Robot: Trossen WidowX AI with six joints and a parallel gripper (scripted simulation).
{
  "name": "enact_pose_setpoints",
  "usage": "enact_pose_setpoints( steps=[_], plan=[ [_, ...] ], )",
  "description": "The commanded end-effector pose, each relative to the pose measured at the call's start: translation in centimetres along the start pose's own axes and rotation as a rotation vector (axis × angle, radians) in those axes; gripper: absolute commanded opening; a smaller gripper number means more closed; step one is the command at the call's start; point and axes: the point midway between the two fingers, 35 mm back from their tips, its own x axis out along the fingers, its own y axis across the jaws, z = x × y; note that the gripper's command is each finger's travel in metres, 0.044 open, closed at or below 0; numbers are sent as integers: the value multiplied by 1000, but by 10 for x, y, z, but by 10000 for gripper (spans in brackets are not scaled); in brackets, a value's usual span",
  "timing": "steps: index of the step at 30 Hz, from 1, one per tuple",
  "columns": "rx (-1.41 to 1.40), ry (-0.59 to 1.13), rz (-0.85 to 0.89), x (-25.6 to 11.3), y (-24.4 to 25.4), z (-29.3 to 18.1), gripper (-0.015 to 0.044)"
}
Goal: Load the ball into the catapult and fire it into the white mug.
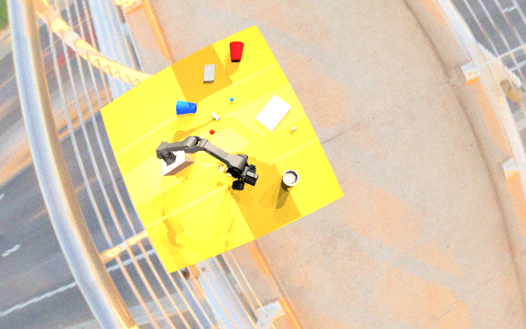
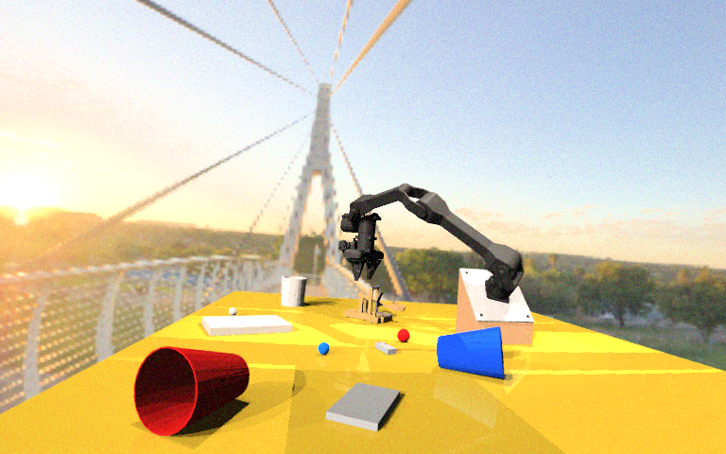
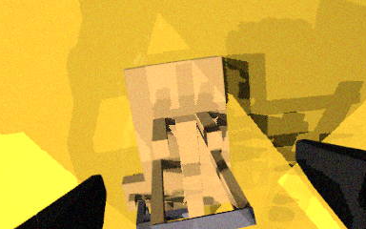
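Note:
The tan wooden catapult (image 1: 222,168) (image 2: 369,316) (image 3: 185,95) stands on the yellow table, its base and uprights between the finger outlines in the wrist view. A blue-grey bar (image 3: 196,220) crosses it at the bottom edge there. My gripper (image 2: 363,276) (image 3: 202,167) is open and empty, a little above the catapult. The white mug (image 1: 290,178) (image 2: 292,291) stands upright beyond the catapult. A red ball (image 1: 211,131) (image 2: 404,335), a blue ball (image 1: 231,99) (image 2: 323,348) and a white ball (image 1: 294,128) (image 2: 233,310) lie on the table. Whether the catapult's cup holds a ball is unclear.
A blue cup (image 1: 185,107) (image 2: 471,353) and a red cup (image 1: 236,51) (image 2: 220,376) lie on their sides. A white slab (image 1: 273,112) (image 2: 247,324), a grey slab (image 1: 209,72) (image 2: 364,406) and a small pale block (image 1: 215,116) (image 2: 385,347) lie flat.

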Motion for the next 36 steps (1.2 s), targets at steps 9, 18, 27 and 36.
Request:
enact_pose_setpoints(
  steps=[9,18,27,36],
  plan=[
    [2,10,3,40,2,-3,440],
    [2,10,4,55,3,-2,440],
    [2,10,4,70,3,-2,440],
    [2,11,5,85,3,-3,440]
  ],
)
